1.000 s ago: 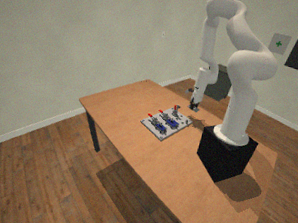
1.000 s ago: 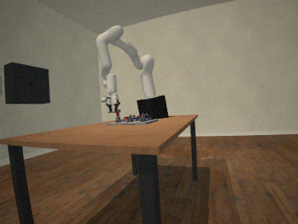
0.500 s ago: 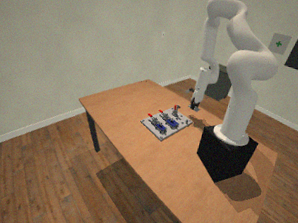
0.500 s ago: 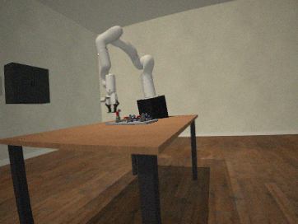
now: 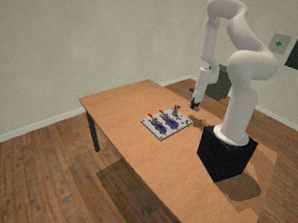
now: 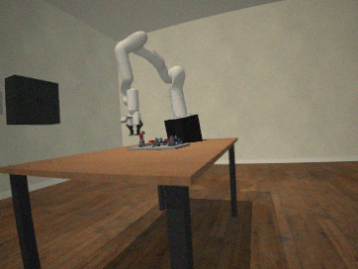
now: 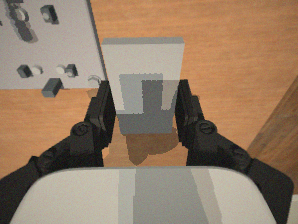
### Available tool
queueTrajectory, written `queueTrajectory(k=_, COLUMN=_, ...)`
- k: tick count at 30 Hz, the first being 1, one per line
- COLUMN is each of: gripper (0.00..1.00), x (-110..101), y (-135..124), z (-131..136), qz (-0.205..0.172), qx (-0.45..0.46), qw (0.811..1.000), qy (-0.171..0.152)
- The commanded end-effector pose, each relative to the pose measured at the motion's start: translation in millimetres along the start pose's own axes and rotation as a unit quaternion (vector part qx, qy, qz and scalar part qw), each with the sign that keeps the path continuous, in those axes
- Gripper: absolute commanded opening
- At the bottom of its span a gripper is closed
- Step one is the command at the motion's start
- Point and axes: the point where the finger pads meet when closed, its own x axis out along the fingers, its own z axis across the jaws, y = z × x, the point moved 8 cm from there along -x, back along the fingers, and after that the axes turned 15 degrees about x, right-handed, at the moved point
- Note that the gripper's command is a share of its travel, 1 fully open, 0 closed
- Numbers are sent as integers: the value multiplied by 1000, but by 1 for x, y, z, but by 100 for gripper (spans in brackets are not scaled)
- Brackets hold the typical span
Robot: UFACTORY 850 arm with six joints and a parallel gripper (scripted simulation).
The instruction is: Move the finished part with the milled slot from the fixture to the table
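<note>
My gripper (image 7: 144, 94) is shut on the finished part (image 7: 143, 82), a pale grey block with a darker milled slot down its middle. I hold it above the bare wooden table, just off the fixture plate's edge. In the top view the gripper (image 5: 194, 104) hangs past the far end of the grey fixture plate (image 5: 164, 124). Two blue blanks (image 5: 166, 120) sit in nests on the plate, with red-handled clamps (image 5: 160, 111) beside them. In the exterior view the gripper (image 6: 134, 130) is left of the fixture (image 6: 162, 145), above the table.
The arm's black base block (image 5: 225, 155) stands on the table to the right of the fixture. An empty nest with pads and pins (image 7: 47, 75) shows on the plate in the wrist view. The table's edge (image 7: 272, 130) runs at the right.
</note>
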Motion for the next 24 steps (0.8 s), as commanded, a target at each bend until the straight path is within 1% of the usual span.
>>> queueTrajectory(k=1, gripper=0, x=0, y=1, z=0, qz=1, qx=0, qw=1000, qy=0)
queueTrajectory(k=12, gripper=0, x=3, y=1, z=0, qz=1, qx=0, qw=1000, qy=0)
queueTrajectory(k=24, gripper=0, x=17, y=1, z=0, qz=1, qx=0, qw=1000, qy=0)
